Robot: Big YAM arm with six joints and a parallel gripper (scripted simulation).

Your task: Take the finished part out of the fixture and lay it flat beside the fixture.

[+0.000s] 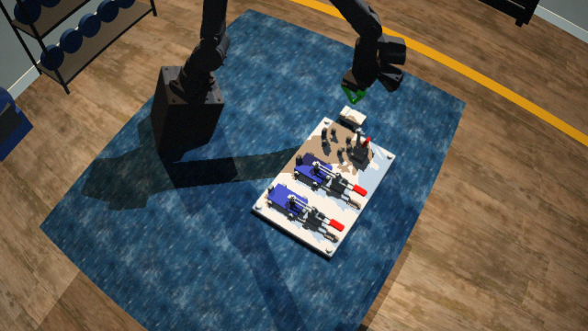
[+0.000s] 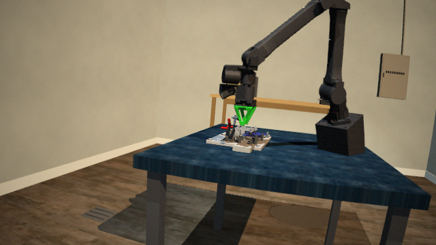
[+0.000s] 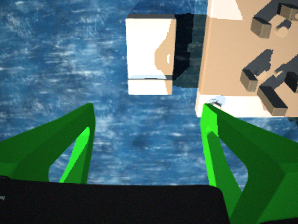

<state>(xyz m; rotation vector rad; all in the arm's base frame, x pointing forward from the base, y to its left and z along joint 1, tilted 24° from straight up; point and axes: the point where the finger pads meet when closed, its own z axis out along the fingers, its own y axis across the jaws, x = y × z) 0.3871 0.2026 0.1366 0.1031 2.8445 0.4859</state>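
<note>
The finished part, a pale block (image 1: 353, 115), lies flat on the blue table top just off the far end of the fixture plate (image 1: 323, 184); in the wrist view it (image 3: 150, 56) sits beside the plate's edge (image 3: 249, 43). Two blue blanks (image 1: 312, 168) (image 1: 286, 197) sit clamped under red-handled toggle clamps. The third clamp (image 1: 359, 151) stands open with its red handle raised over an empty station. My gripper (image 1: 355, 94) with green fingers hangs open and empty above the part, clear of it; it also shows in the wrist view (image 3: 147, 156) and the side view (image 2: 244, 119).
The arm's black base (image 1: 186, 108) stands on the table left of the fixture. A rack with blue discs (image 1: 69, 32) is on the floor at the far left. A wooden bench (image 2: 272, 103) stands behind the table.
</note>
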